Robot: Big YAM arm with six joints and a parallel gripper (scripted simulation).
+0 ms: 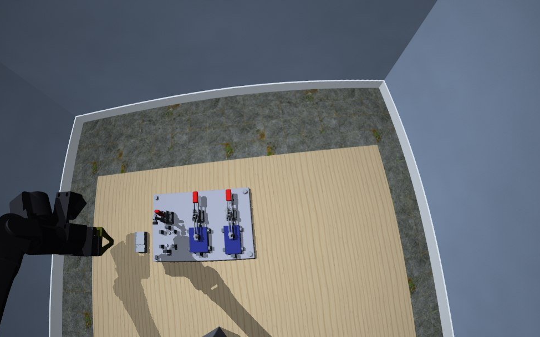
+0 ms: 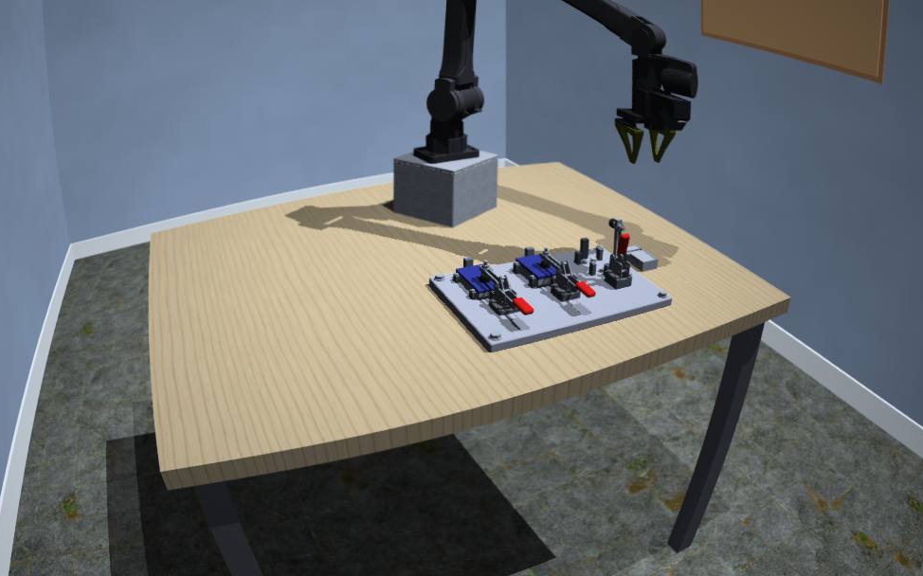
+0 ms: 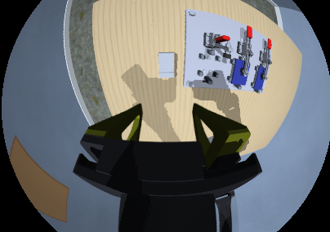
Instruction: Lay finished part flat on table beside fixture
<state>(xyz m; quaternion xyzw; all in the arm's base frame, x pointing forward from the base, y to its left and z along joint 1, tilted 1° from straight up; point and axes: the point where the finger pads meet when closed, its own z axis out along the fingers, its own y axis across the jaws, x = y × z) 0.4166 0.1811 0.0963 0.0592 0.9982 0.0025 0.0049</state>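
The grey finished part (image 1: 140, 242) lies flat on the table just left of the grey fixture plate (image 1: 203, 224); it also shows in the exterior view (image 2: 642, 258) and the wrist view (image 3: 167, 64). Two blue blanks (image 1: 199, 240) (image 1: 232, 239) sit clamped under toggle clamps with red handles laid down. The left station's clamp (image 1: 162, 215) stands open with its red handle up (image 2: 624, 243), and that nest is empty. My gripper (image 2: 643, 149) hangs high above the table's edge, well clear of the part, open and empty; its fingers show in the wrist view (image 3: 165, 130).
The arm's grey base block (image 2: 444, 187) stands at the far side of the table. A brown board (image 2: 794, 31) hangs on the wall behind the gripper. The fixture carries several small dark locating pins around the empty nest (image 1: 167, 240).
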